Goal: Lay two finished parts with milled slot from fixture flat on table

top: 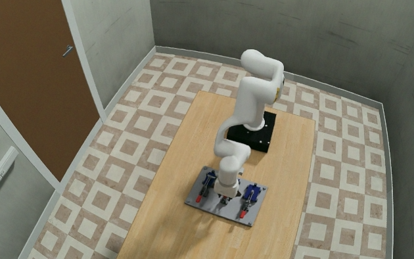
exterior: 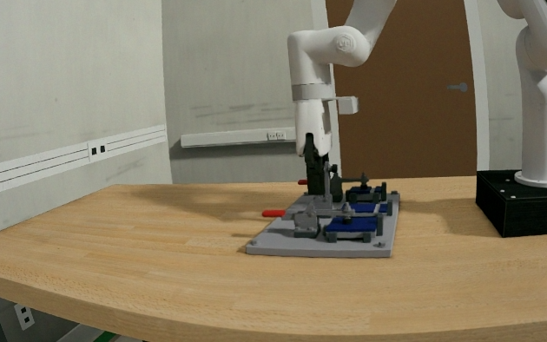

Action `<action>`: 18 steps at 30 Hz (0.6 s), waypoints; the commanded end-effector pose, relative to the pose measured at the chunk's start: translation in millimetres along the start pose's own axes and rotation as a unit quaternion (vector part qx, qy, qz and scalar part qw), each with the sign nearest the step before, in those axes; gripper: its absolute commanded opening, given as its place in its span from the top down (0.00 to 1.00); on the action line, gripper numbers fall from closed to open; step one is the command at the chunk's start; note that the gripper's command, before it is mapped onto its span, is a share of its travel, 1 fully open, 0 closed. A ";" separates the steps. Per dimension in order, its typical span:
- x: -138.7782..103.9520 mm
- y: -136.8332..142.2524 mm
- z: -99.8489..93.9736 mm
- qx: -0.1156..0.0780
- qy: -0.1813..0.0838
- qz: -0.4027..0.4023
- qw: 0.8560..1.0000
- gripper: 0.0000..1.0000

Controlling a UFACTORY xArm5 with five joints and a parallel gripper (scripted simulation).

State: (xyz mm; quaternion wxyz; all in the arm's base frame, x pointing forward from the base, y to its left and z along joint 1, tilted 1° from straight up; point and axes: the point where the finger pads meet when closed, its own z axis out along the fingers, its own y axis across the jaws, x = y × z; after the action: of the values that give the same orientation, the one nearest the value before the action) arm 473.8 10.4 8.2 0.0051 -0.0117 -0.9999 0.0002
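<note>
The grey fixture plate [top: 214, 210] [exterior: 282, 248] lies on the wooden table and carries three toggle clamps over blue parts. In the exterior view the near part [exterior: 353, 224], the middle part [exterior: 365, 207] and the far part [exterior: 361, 190] lie in their nests; I cannot make out their slots. The outer clamps' red handles [top: 199, 198] [top: 242, 214] [exterior: 273, 213] lie low. My gripper [top: 225, 198] [exterior: 315, 174] points straight down at the middle clamp, whose grey lever [exterior: 326, 178] stands upright beside the fingers. The fingers stand partly apart. The arm hides the middle part in the top view.
The arm's black base block [top: 262, 142] [exterior: 525, 213] stands on the table behind the fixture. The table's edges run close to the plate's left and right sides in the top view.
</note>
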 end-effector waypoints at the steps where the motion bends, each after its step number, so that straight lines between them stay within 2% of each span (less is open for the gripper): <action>1: -1.7 0.1 -1.6 0.000 -0.002 0.000 1.000 0.52; 13: -1.6 0.1 -6.0 0.000 -0.002 0.000 1.000 0.52; 18: -1.5 0.0 -17.8 0.000 -0.002 0.000 1.000 0.52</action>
State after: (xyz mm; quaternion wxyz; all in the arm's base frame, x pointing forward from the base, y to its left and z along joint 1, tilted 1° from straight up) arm 473.4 10.3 17.3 0.0058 -0.0117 -0.9999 0.0002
